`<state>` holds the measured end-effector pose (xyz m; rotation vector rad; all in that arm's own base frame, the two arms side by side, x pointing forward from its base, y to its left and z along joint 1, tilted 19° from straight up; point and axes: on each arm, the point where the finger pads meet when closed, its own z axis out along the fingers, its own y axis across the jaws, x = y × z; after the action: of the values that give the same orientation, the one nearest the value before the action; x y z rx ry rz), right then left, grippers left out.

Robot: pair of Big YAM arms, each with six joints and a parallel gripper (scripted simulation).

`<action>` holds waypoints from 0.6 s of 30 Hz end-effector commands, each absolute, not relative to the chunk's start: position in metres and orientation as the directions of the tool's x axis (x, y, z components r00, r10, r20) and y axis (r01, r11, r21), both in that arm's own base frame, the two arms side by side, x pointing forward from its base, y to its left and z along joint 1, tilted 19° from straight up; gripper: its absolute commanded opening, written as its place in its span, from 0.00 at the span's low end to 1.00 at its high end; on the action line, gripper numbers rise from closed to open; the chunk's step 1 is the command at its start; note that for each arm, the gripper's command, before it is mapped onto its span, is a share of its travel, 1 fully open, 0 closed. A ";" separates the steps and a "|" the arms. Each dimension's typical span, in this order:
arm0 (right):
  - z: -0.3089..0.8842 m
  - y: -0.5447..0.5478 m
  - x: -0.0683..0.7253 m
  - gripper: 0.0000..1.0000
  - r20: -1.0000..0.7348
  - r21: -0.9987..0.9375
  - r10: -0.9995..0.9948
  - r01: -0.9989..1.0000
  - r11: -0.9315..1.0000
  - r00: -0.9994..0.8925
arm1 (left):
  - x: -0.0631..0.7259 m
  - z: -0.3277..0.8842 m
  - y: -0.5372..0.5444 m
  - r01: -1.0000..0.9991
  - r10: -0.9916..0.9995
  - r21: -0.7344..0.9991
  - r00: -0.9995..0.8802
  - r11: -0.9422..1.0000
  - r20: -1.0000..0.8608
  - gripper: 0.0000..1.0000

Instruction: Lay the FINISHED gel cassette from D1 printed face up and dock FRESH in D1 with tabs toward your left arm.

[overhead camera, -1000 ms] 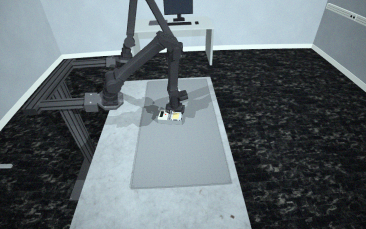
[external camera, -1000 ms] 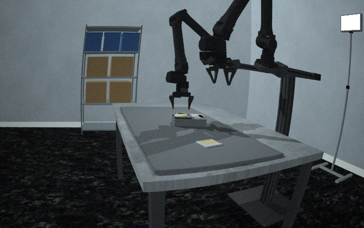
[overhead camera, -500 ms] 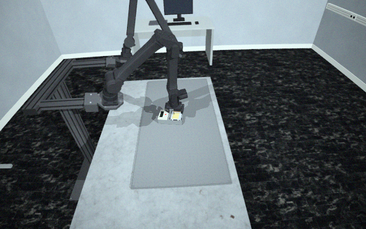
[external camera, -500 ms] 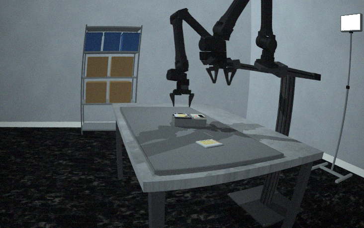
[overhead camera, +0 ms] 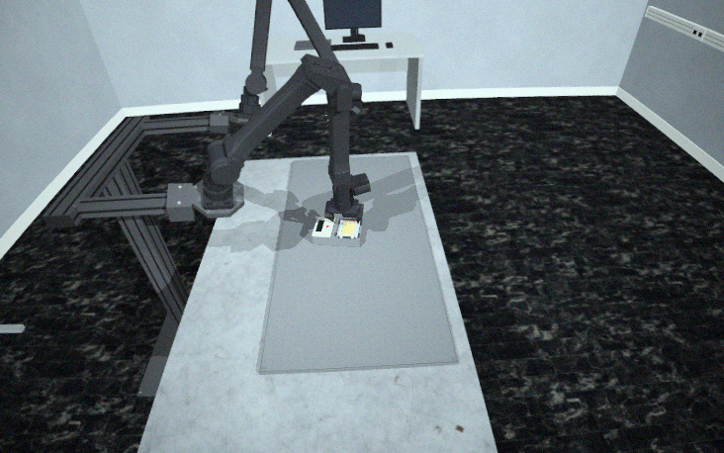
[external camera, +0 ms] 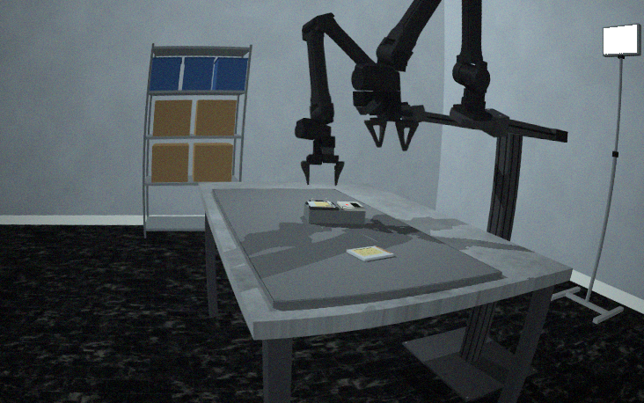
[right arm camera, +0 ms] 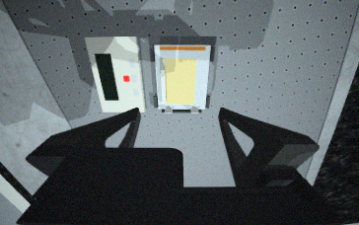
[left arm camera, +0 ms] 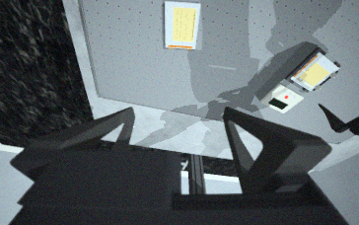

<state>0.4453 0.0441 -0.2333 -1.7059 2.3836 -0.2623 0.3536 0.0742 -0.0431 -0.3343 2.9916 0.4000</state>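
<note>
Above dock D1 [overhead camera: 337,241] [external camera: 335,217] [left arm camera: 279,74] [right arm camera: 141,74] — a cassette [overhead camera: 349,228] [external camera: 320,204] [left arm camera: 316,72] [right arm camera: 181,81] in its bay — the right gripper [overhead camera: 344,215] [external camera: 322,183] [right arm camera: 179,112] hangs, fingers apart; the left's pincer [external camera: 391,148] [left arm camera: 179,112] also gapes.

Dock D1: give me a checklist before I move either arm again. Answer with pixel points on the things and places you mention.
1. Right pincer [external camera: 322,182] [right arm camera: 179,112] open, holding nothing: ok.
2. Left pincer [external camera: 391,148] [left arm camera: 179,112] open, holding nothing: ok.
3. A cassette [overhead camera: 348,228] [external camera: 321,204] [left arm camera: 316,74] [right arm camera: 180,81] in D1 [overhead camera: 337,241] [external camera: 336,217]: ok.
4. Other cassette [external camera: 370,252] [left arm camera: 181,25] flat on the deck [overhead camera: 357,310] [external camera: 379,282] [left arm camera: 133,59] [right arm camera: 276,99], printed face up: ok.
5. Docked cassette pressed fully flat: cannot tell.
6. Comb standing in its wells: cannot tell.
</note>
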 end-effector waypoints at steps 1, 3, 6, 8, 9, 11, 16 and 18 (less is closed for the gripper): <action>-0.226 0.049 0.446 0.98 -0.060 -0.261 -0.947 -0.911 0.320 -0.316 | 0.367 -0.028 0.076 -0.233 -0.197 0.240 -0.966 0.942 -0.167 1.00; -0.226 0.049 0.446 0.98 -0.060 -0.261 -0.947 -0.911 0.320 -0.316 | 0.367 -0.028 0.076 -0.233 -0.197 0.240 -0.966 0.942 -0.167 1.00; -0.226 0.049 0.446 0.98 -0.060 -0.261 -0.947 -0.911 0.320 -0.316 | 0.367 -0.028 0.076 -0.233 -0.197 0.240 -0.966 0.942 -0.167 1.00; -0.226 0.049 0.446 0.98 -0.060 -0.261 -0.947 -0.911 0.320 -0.316 | 0.367 -0.028 0.076 -0.233 -0.197 0.240 -0.966 0.942 -0.167 1.00; -0.222 0.045 0.446 0.98 -0.064 -0.262 -0.936 -0.899 0.351 -0.347 | 0.367 -0.028 0.076 -0.233 -0.197 0.240 -0.966 0.942 -0.167 1.00; -0.215 0.038 0.446 0.98 -0.071 -0.264 -0.910 -0.872 0.411 -0.408 | 0.367 -0.028 0.076 -0.233 -0.197 0.240 -0.966 0.942 -0.167 1.00; -0.197 0.020 0.445 0.98 -0.089 -0.266 -0.830 -0.789 0.553 -0.551 | 0.367 -0.028 0.076 -0.233 -0.197 0.240 -0.966 0.942 -0.167 1.00; -0.190 0.013 0.444 0.98 -0.096 -0.265 -0.791 -0.750 0.606 -0.605 | 0.367 -0.028 0.076 -0.233 -0.197 0.240 -0.966 0.942 -0.167 1.00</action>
<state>0.4419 0.0268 -0.2038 -1.4669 2.5359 -0.2946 0.3536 0.0742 -0.0431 -0.3343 2.9916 0.4000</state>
